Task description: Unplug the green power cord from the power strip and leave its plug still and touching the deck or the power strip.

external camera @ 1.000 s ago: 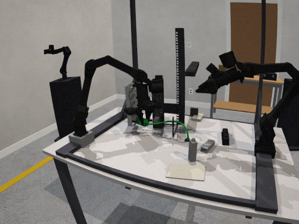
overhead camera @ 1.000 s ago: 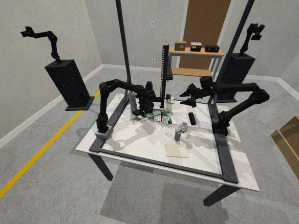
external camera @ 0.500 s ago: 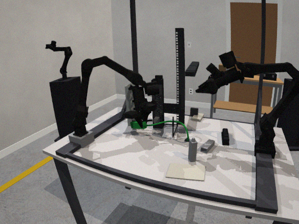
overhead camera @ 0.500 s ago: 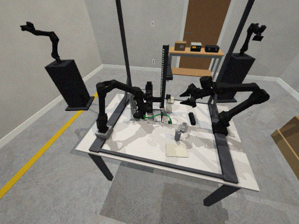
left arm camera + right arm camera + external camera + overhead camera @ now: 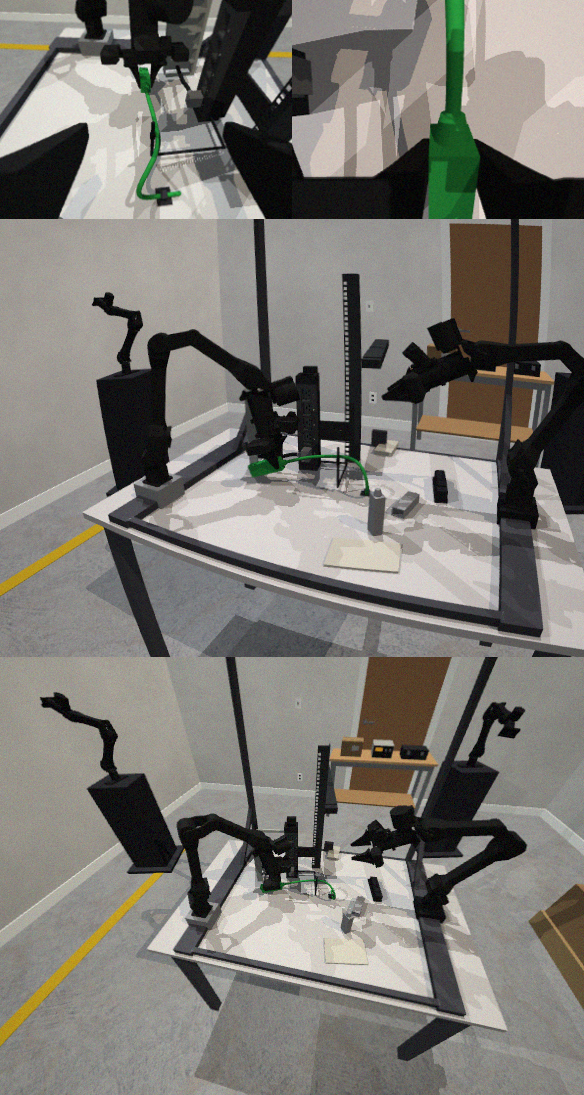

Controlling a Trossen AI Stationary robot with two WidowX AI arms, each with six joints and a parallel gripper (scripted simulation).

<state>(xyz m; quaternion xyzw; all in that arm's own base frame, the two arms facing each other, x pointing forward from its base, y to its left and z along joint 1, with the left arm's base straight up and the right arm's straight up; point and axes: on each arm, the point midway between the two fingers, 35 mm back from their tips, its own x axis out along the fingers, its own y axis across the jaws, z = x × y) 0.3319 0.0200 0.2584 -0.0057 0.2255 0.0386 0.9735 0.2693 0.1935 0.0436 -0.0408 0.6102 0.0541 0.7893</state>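
The green plug [image 5: 261,887] [image 5: 260,468] [image 5: 145,80] [image 5: 454,171] is out of the power strip and held tilted low over the white deck [image 5: 220,504]; whether it touches the deck cannot be told. My right gripper [image 5: 271,887] [image 5: 275,464] [image 5: 449,145] is shut on it. The green cord [image 5: 330,456] [image 5: 156,122] runs from the plug to a small black clip [image 5: 362,493] [image 5: 164,197]. The pale grey power strip [image 5: 188,36] stands upright behind the right gripper, partly hidden by that arm. My left gripper [image 5: 353,851] [image 5: 384,397] is open and empty, high above the deck.
A black ported tower [image 5: 308,414] and a tall rack post [image 5: 353,369] stand near the right gripper. A grey bottle [image 5: 376,514], a grey block [image 5: 406,504], a black block [image 5: 440,486] and a cream sheet [image 5: 364,555] are on the deck.
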